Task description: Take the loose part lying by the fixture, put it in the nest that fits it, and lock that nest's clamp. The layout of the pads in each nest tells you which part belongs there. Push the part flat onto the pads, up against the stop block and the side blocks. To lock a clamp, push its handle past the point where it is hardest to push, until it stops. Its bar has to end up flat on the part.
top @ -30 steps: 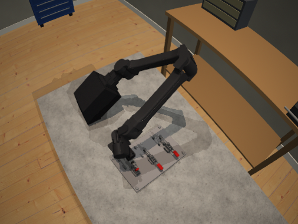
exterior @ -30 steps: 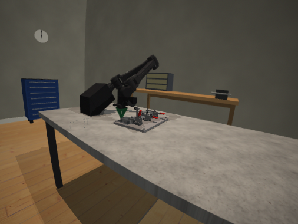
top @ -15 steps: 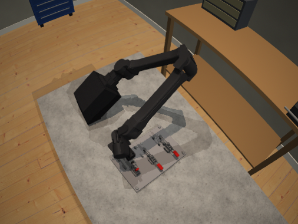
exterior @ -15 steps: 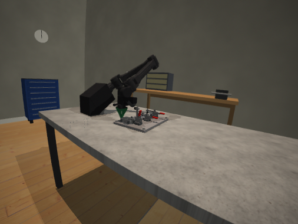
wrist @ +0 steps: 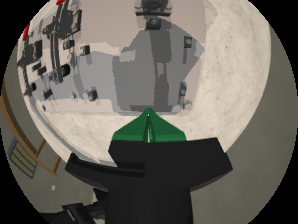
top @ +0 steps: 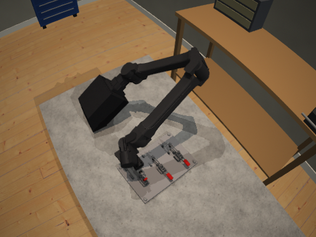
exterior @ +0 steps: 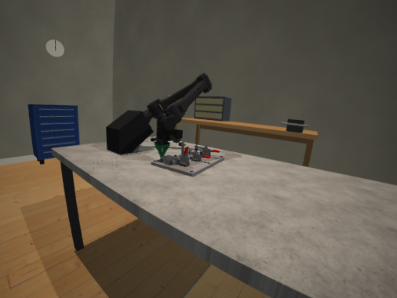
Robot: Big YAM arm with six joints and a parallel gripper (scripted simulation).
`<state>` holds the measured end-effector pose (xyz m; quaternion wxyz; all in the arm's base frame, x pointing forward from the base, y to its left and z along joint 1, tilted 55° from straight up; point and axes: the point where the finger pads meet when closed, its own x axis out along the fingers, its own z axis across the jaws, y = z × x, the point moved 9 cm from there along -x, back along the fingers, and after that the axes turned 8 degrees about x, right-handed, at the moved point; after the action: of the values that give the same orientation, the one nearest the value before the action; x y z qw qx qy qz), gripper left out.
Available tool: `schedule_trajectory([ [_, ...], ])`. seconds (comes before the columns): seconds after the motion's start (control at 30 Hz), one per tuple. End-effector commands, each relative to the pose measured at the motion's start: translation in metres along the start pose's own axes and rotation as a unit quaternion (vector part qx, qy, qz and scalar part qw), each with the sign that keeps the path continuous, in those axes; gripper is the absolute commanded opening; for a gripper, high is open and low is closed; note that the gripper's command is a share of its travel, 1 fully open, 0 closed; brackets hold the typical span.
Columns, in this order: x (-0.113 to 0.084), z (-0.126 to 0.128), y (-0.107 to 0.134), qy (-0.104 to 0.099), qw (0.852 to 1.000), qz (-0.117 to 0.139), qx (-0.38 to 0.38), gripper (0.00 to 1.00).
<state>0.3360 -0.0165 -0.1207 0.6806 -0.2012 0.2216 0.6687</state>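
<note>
- Evidently, pincer (exterior: 162, 157) (wrist: 148, 112) pressed together, nothing pinched.
- Top view: grey part (top: 131, 172) (exterior: 169, 159) at the fixture plate's (top: 154, 188) (exterior: 180, 168) (wrist: 102, 32) 9 o'clock; seating unclear.
- Nearby red handle (top: 145, 179) (exterior: 186, 150) upright.

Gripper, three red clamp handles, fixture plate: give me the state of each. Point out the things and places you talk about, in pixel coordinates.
Gripper (exterior: 162, 156) (wrist: 148, 112): shut, fingertips together, nothing between them.
Handle under the arm (top: 145, 179) (exterior: 186, 150): standing up.
Middle handle (top: 169, 176) (exterior: 206, 156): lying low, pointing outward.
Far handle (top: 187, 162) (exterior: 216, 150): lying low, pointing outward.
Fixture plate (top: 153, 190) (exterior: 200, 168): flat on the table.
</note>
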Motion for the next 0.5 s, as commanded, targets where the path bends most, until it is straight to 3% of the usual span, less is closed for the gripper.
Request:
schedule_trajectory([
  [0.0, 0.0024, -0.0014, -0.0125, -0.001, 1.000, 0.000, 0.001, 0.00],
  [0.47, 0.0001, -0.0031, -0.0115, -0.001, 1.000, -0.003, 0.003, 0.00],
])
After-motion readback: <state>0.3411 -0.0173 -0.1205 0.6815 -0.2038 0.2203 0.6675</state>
